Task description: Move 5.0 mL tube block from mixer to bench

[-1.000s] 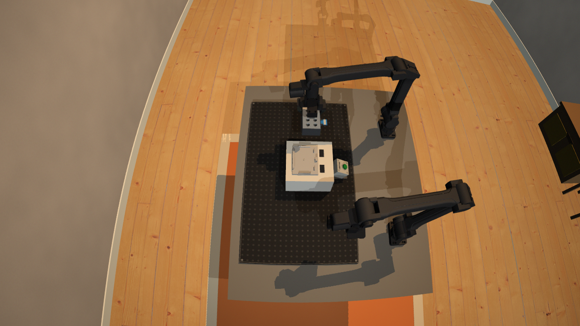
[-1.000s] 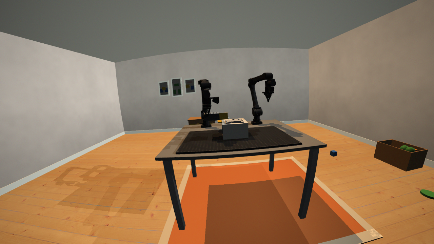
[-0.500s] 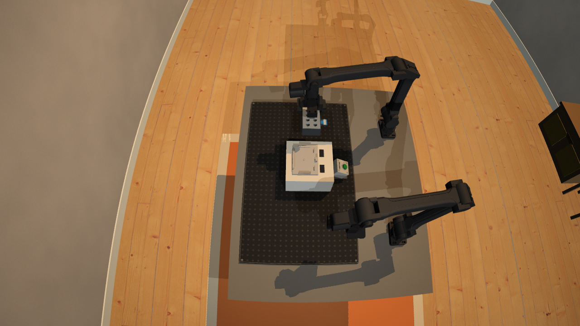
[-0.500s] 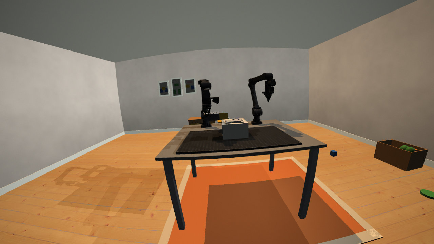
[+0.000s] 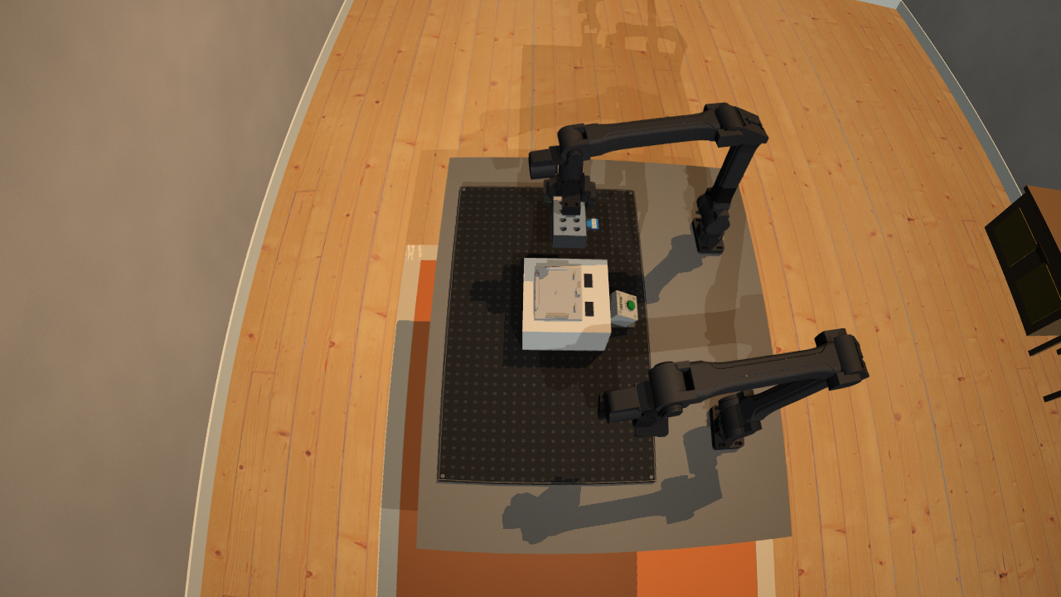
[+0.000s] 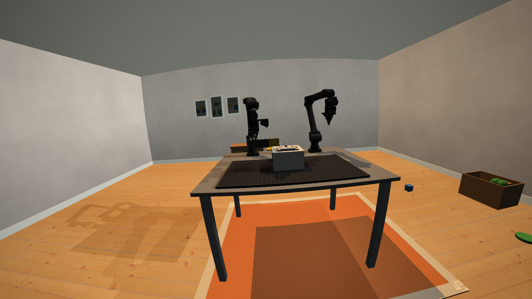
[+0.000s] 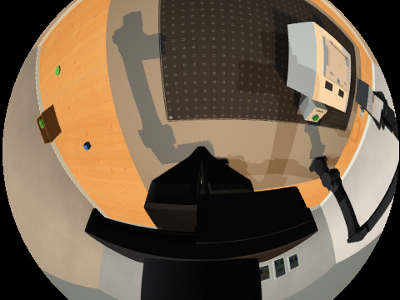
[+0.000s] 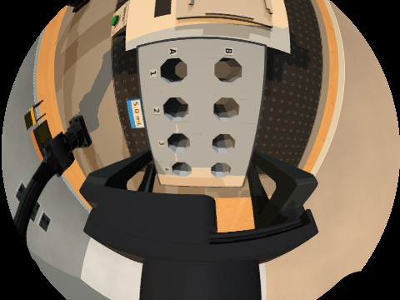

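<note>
Wood-floored room, block off mixer and held up

Pale wood floor (image 5: 297, 415) (image 6: 130, 185) surrounds 1 grey bench (image 5: 474, 519) (image 6: 385, 178). Dark perforated mat (image 5: 511, 430) (image 6: 237, 180) (image 7: 208, 83) (image 8: 287, 125) lies on it. Mixer (image 5: 564, 341) (image 6: 288, 160) (image 7: 302, 60) (image 8: 281, 38) stands upright on mat, centre of top frame; its plate (image 5: 558, 293) (image 7: 337, 62) (image 8: 225, 10) carries no block. Button box (image 5: 623, 310) (image 7: 310, 109) with 1 green button sits just beside mixer, on its right in top frame.

Block (image 5: 569, 234) (image 6: 259, 142) (image 7: 365, 93) (image 8: 201, 92): above mixer in top frame, apart from it; left of centre in exterior frame, raised over mat. Top face shows 8 holes, columns A and B, rows 1 to 4. Blue-edged label (image 5: 593, 223) (image 8: 135, 113), "5.0 mL", projects from block's left side in right wrist frame.

Right gripper (image 5: 569, 206) (image 8: 202, 167): clamped on block, 1 finger each side. Left gripper (image 6: 328, 123) (image 7: 202, 149): clenched, nothing between fingers, upper right of centre in exterior frame, well apart from mixer. Block not yet standing on bench.
</note>
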Controlling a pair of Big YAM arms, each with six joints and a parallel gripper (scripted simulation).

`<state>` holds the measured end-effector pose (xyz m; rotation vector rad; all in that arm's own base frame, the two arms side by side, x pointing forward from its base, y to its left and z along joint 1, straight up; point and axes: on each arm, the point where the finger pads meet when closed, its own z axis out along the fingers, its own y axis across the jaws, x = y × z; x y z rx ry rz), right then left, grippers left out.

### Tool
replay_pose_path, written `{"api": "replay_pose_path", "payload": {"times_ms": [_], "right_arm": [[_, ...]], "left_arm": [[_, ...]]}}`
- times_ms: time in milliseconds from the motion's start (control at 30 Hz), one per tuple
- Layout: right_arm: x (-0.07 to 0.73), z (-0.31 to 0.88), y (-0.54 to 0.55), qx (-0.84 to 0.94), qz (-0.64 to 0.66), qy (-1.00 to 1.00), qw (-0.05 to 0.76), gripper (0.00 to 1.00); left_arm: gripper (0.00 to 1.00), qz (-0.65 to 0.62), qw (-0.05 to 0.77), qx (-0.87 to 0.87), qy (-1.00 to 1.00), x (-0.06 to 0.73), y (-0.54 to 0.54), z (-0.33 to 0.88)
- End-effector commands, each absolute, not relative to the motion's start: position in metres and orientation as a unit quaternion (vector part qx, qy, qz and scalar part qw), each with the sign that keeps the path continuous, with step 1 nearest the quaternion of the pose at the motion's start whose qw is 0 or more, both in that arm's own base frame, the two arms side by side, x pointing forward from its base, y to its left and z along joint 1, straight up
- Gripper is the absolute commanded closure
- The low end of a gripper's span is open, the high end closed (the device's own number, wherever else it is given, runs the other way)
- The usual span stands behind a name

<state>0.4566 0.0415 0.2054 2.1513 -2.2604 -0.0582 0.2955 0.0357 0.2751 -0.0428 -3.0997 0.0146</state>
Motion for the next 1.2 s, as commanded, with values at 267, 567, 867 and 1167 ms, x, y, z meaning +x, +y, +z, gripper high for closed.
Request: {"api": "replay_pose_path", "payload": {"times_ms": [267,567,867,1167], "right_arm": [[0.48,0.279,0.04,0.69,0.036,-0.72,-0.062,1.0],[0.48,0.279,0.04,0.69,0.036,-0.72,-0.063,1.0],[0.469,0.256,0.026,0.69,0.031,-0.721,-0.053,1.0],[0.459,0.239,0.029,0.699,0.022,-0.714,-0.046,1.0]], "left_arm": [[1.0,0.004,0.021,-0.014,-1.0,0.302,0.034,0.273],[1.0,0.005,0.021,-0.014,-1.0,0.302,0.034,0.273],[1.0,0.005,0.02,-0.014,-1.0,0.302,0.034,0.273],[1.0,0.005,0.02,-0.014,-1.0,0.302,0.034,0.273]]}}
